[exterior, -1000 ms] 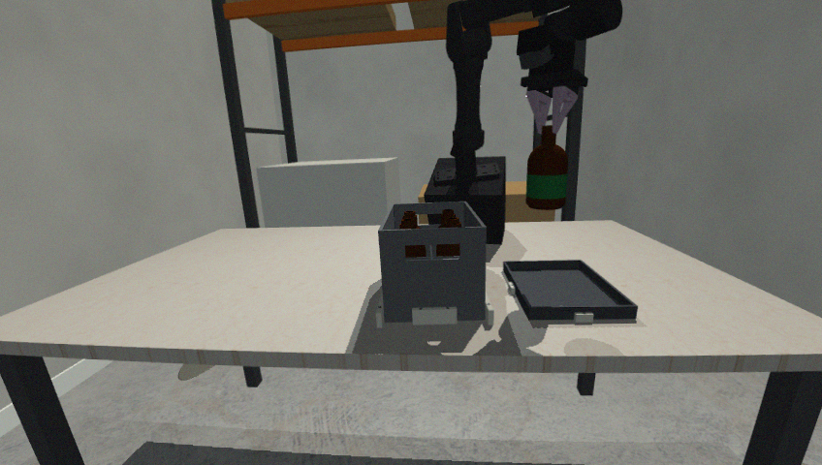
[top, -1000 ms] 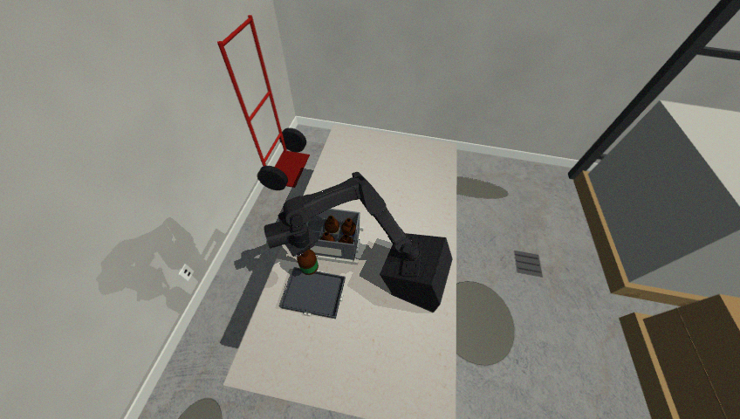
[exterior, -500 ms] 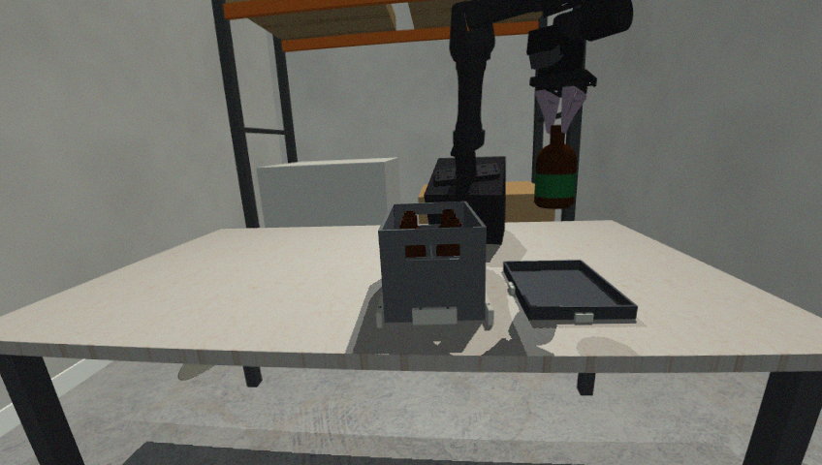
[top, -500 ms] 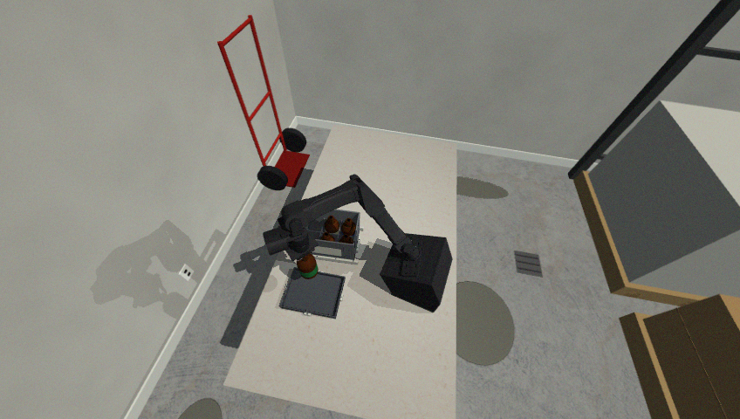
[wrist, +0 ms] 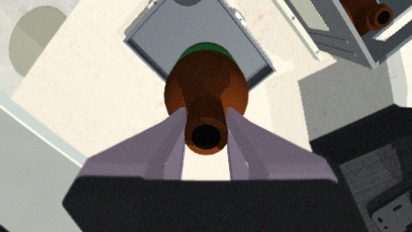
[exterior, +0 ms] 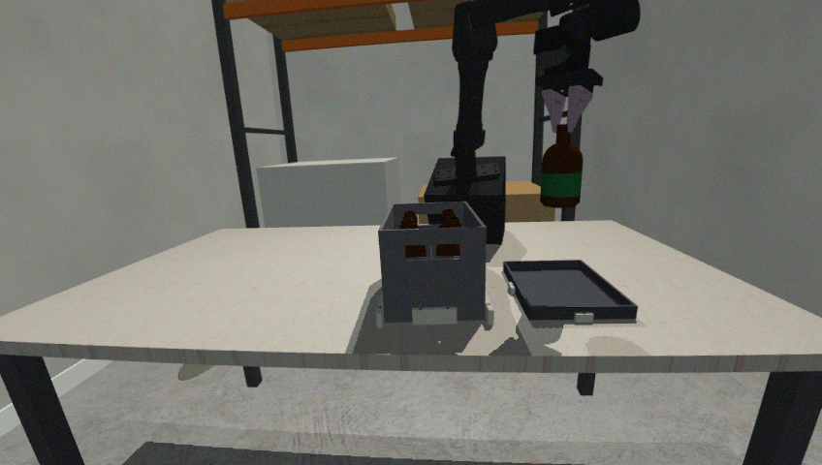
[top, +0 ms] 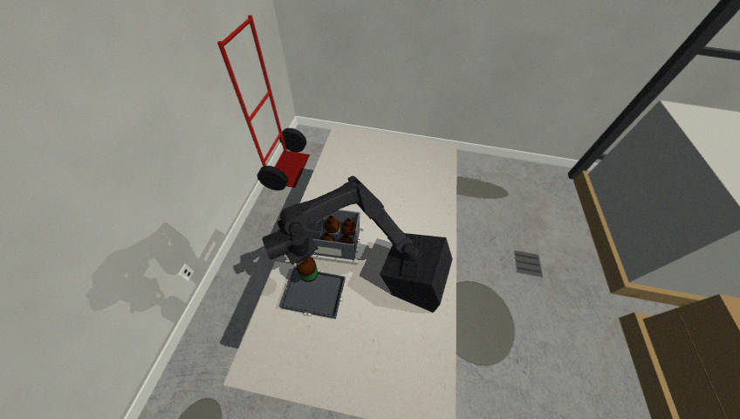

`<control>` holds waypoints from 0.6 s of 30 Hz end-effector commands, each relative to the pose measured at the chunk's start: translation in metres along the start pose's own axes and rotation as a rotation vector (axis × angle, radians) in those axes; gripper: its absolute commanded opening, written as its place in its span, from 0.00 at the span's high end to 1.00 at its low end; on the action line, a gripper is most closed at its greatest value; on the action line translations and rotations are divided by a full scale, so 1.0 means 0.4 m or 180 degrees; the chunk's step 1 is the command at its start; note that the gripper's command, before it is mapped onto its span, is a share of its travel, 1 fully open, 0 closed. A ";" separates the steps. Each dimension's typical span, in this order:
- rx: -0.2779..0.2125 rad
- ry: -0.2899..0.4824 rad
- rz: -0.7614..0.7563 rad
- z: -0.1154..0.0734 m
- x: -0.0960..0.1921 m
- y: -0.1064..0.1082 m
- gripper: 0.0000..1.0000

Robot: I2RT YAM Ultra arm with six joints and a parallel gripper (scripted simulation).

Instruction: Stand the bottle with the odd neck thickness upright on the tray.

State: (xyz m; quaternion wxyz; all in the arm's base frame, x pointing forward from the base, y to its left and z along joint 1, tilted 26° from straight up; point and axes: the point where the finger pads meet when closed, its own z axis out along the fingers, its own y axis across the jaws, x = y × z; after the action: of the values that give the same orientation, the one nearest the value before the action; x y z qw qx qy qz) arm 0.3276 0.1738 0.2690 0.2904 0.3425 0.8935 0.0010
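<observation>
My gripper (exterior: 564,123) is shut on the neck of a brown bottle with a green label (exterior: 561,172) and holds it upright, high above the table. In the wrist view the fingers clasp the neck just below the opening, and the bottle (wrist: 206,92) hangs over the near edge of the dark tray (wrist: 193,34). The tray (exterior: 568,290) lies flat to the right of the grey crate (exterior: 432,262). The crate holds several brown bottles (top: 340,224), standing. From above, the held bottle (top: 306,268) is over the tray's edge nearest the crate (top: 312,294).
The arm's black base box (exterior: 469,193) stands behind the crate. A metal shelf rack (exterior: 253,114) with boxes is beyond the table. A red hand truck (top: 262,113) leans in the room's corner.
</observation>
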 end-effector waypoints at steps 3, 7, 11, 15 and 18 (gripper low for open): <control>-0.0101 -0.0076 0.0040 -0.041 -0.006 0.011 1.00; -0.0102 -0.0076 0.0041 -0.042 -0.001 0.014 1.00; -0.0099 -0.0075 0.0039 -0.041 0.002 0.016 1.00; -0.0089 -0.0074 0.0033 -0.039 0.006 0.018 1.00; -0.0111 -0.0077 0.0047 -0.046 0.004 0.018 1.00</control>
State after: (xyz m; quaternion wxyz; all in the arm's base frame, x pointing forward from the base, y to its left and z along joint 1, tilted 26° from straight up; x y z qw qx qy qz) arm 0.3251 0.1814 0.2677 0.2904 0.3442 0.8928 0.0015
